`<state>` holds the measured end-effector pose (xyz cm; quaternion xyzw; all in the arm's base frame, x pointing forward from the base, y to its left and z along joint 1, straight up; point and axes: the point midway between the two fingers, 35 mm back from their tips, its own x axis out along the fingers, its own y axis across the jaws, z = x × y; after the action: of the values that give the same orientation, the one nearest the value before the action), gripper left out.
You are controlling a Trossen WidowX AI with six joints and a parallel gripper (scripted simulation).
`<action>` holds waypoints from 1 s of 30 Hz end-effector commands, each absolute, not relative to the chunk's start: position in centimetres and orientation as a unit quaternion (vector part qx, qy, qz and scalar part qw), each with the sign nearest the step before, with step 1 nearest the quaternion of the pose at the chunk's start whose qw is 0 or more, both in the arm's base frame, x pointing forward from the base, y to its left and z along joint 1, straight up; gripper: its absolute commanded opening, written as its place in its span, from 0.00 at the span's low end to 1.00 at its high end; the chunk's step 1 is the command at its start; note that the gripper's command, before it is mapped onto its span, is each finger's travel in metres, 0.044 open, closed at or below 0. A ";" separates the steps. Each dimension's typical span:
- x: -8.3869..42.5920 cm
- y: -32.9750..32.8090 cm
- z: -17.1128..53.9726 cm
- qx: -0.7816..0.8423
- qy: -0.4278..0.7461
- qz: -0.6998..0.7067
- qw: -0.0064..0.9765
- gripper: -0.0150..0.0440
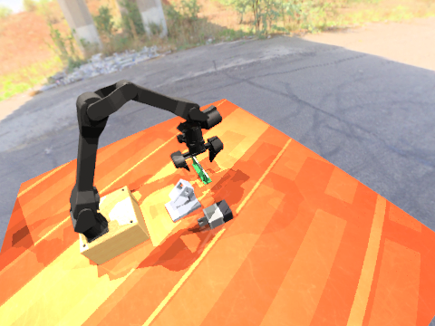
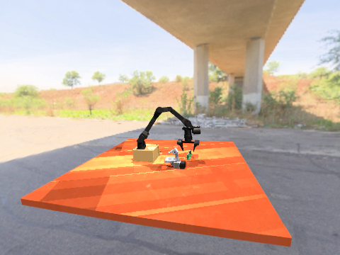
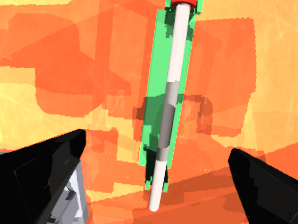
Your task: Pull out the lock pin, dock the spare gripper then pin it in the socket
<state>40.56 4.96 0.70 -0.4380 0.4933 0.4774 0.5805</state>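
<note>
My gripper (image 1: pixel 199 165) (image 2: pixel 188 151) (image 3: pixel 158 145) is open wide and empty, above a green cradle (image 1: pixel 198 170) (image 2: pixel 189 155) (image 3: pixel 156 75). The lock pin (image 3: pixel 168 115), a white and grey rod with a red end, lies along the cradle, between but clear of the spread fingers in the wrist view. Its plain end sticks out past the cradle. The light grey mount (image 1: pixel 183 209) (image 2: pixel 171 160) stands beside the cradle with its tilted socket head up; the socket's inside is too small to tell. The spare gripper (image 1: pixel 215 215) (image 2: pixel 178 165), grey and black, lies beside the mount, apart from its socket.
The arm's base stands on a wooden box (image 1: pixel 119 242) (image 2: pixel 143 155), on the mount's other side from the cradle. All stand on an orange striped table top (image 1: pixel 290 244) (image 2: pixel 170 198). The mount's edge shows behind the left finger in the wrist view.
</note>
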 end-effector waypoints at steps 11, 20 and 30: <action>40.3 4.9 4.7 -0.437 0.494 0.478 0.580 1.00; 40.1 4.9 6.1 -0.437 0.495 0.479 0.579 1.00; 39.9 4.9 12.0 -0.437 0.495 0.478 0.579 1.00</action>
<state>39.97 4.92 10.17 -0.4348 0.4977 0.4804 0.5766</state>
